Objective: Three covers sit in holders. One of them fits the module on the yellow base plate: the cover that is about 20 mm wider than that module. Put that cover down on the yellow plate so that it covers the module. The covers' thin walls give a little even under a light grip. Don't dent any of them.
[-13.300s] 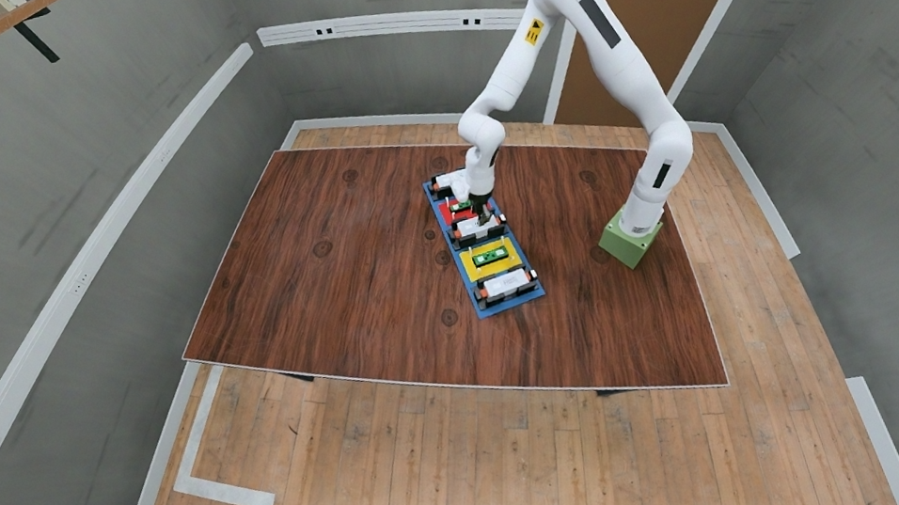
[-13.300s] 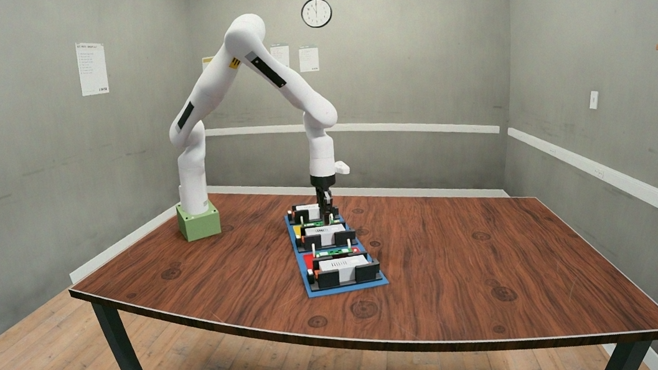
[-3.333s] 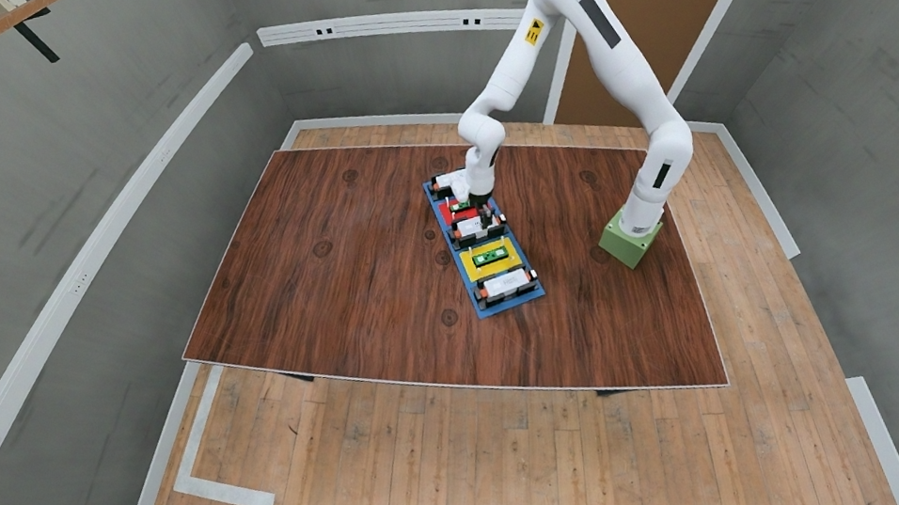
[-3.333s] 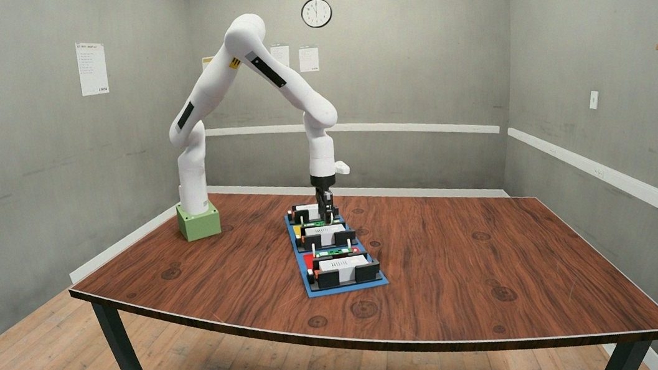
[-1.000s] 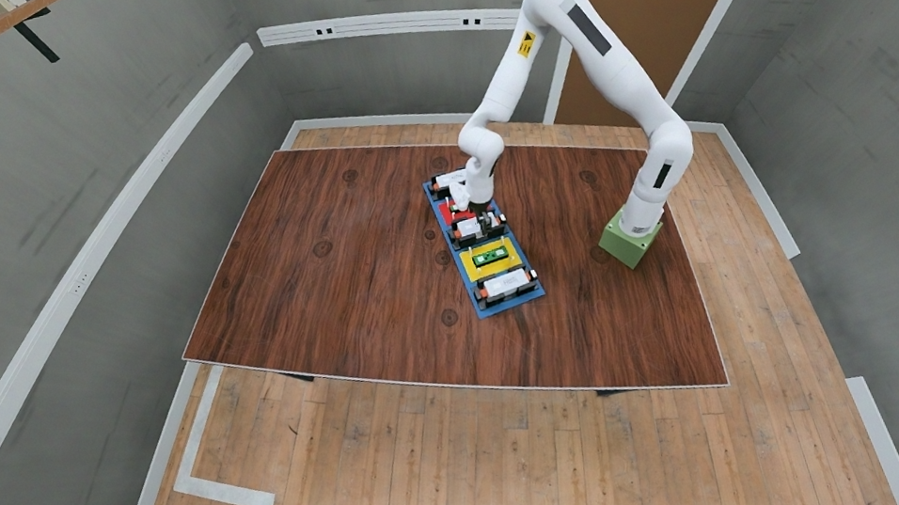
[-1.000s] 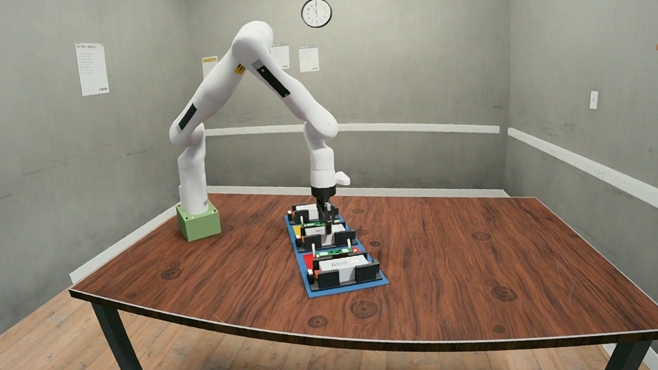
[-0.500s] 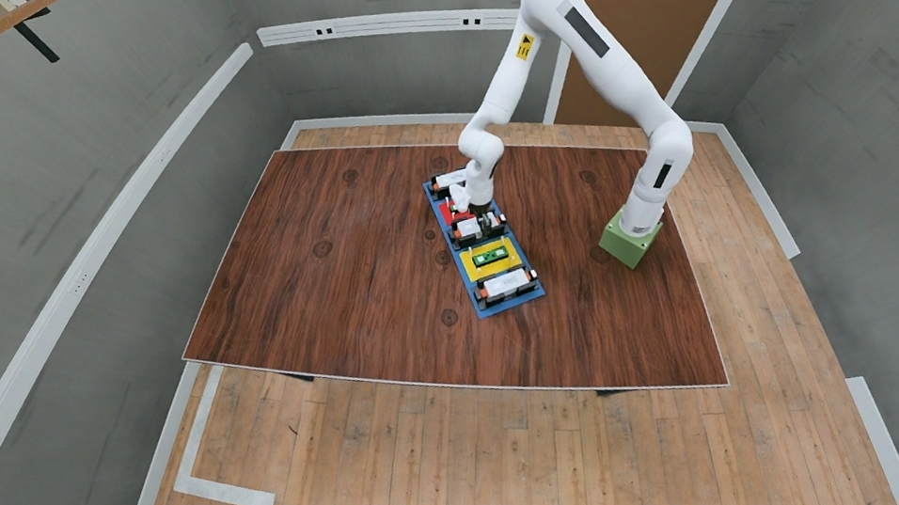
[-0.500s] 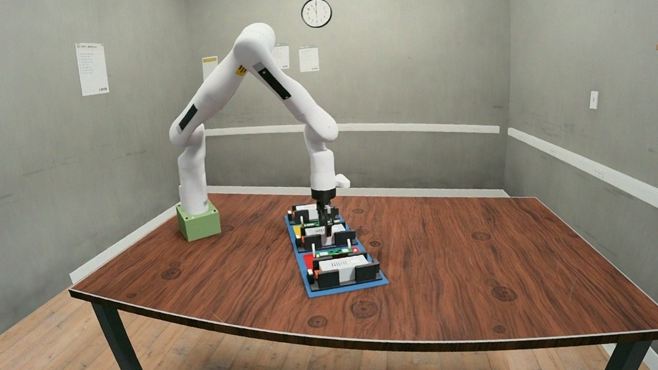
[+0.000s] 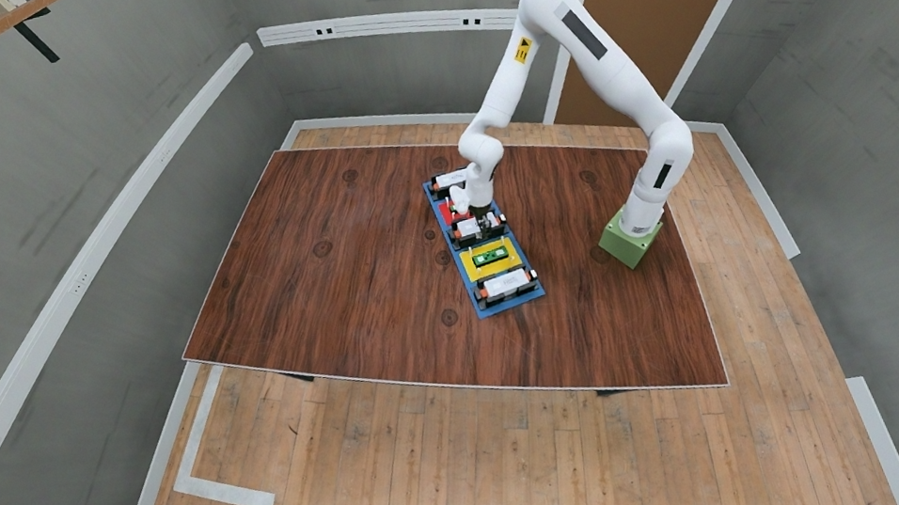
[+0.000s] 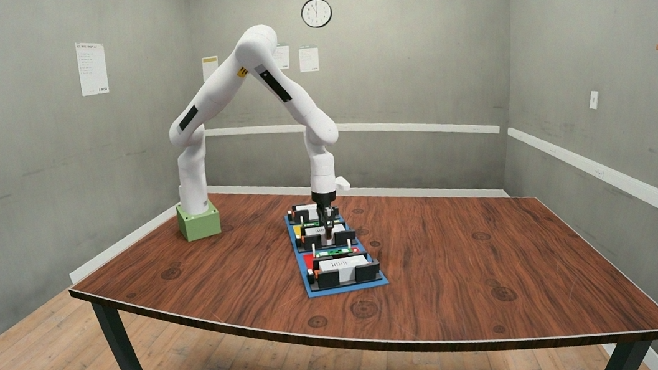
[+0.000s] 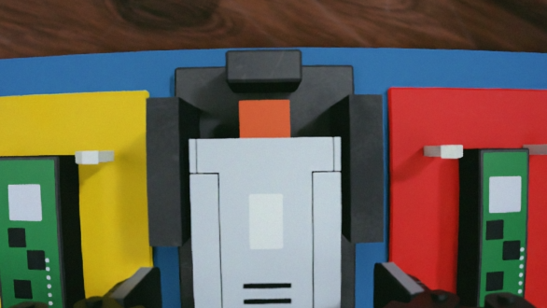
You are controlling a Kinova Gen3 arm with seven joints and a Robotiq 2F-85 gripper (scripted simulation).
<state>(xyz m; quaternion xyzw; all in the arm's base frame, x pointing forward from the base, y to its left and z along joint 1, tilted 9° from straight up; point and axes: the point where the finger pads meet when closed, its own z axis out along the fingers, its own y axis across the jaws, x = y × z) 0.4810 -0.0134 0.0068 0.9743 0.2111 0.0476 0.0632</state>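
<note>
My gripper (image 9: 486,232) (image 10: 329,234) (image 11: 267,289) is open and empty, low over the middle cover (image 9: 467,228) (image 10: 315,231) (image 11: 266,161). In the wrist view its fingers stand wide on both sides of this light grey cover; their exact height is hard to tell. The cover sits in its black holder (image 11: 163,187). A second cover (image 9: 508,283) (image 10: 305,212) sits in the holder beyond the yellow plate (image 9: 476,273) (image 11: 117,121). The third cover (image 9: 450,179) (image 10: 345,263) sits beyond the red plate. The green module (image 9: 490,256) (image 11: 28,165) on the yellow plate is uncovered.
The red plate (image 10: 309,262) (image 11: 434,117) bears another green module (image 11: 504,163). Upright white posts (image 11: 89,157) (image 11: 450,151) stand beside the modules. The blue board (image 9: 492,309) (image 11: 47,75) carries all plates and holders. Orange blocks (image 11: 264,119) adjoin the covers' ends.
</note>
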